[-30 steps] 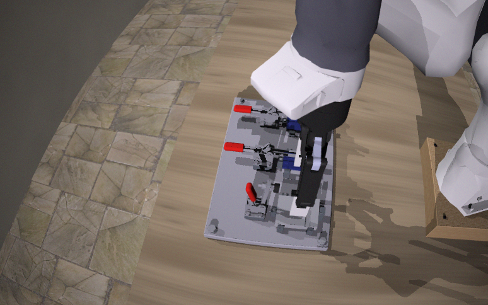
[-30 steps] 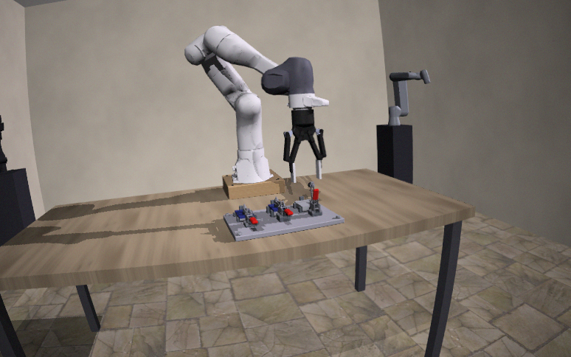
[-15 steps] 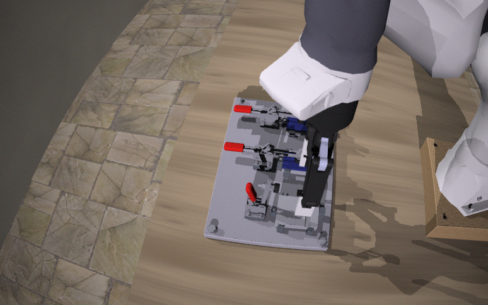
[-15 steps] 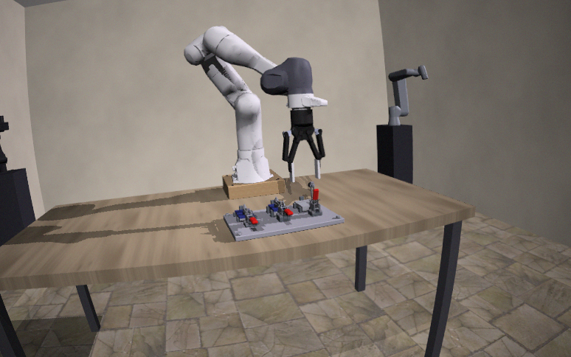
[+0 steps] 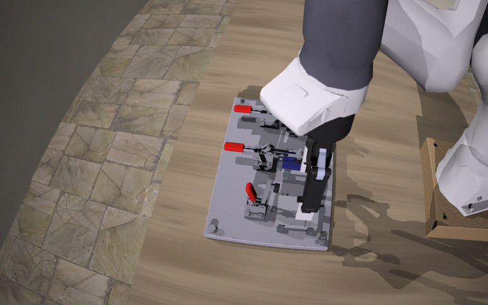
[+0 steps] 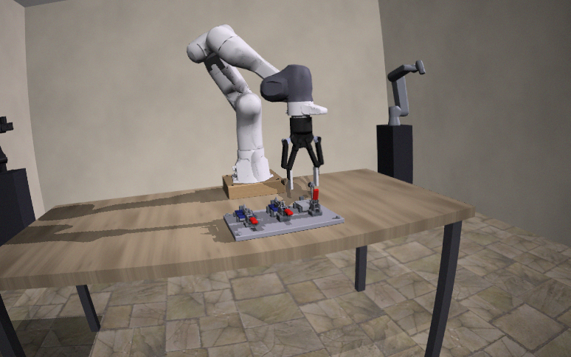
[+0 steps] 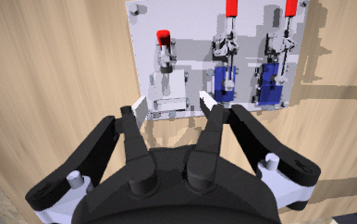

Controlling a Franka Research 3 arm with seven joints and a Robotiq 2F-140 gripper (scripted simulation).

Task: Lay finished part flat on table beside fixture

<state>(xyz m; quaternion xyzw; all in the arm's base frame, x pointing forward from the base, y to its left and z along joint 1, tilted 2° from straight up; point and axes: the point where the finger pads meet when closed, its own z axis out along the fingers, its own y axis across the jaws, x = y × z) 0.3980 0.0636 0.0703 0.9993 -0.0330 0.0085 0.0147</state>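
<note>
A grey fixture plate (image 7: 217,53) lies on the wooden table and carries three toggle clamps with red handles. Two blue blanks (image 7: 225,83) (image 7: 268,84) sit under clamps whose handles lie flat. The grey finished part (image 7: 167,90) sits at the third station, where the red clamp handle (image 7: 163,38) stands upright. My gripper (image 7: 173,101) is open and empty. It hovers above the plate's edge by the grey part, fingers pointing down, one fingertip on each side of that part in the wrist view. In the exterior view my gripper (image 6: 301,181) hangs above the plate (image 6: 284,222).
The robot's wooden base block (image 6: 251,186) stands behind the plate. Bare table top lies to both sides of the plate. A dark pedestal with a small arm (image 6: 395,143) stands beyond the table's right end.
</note>
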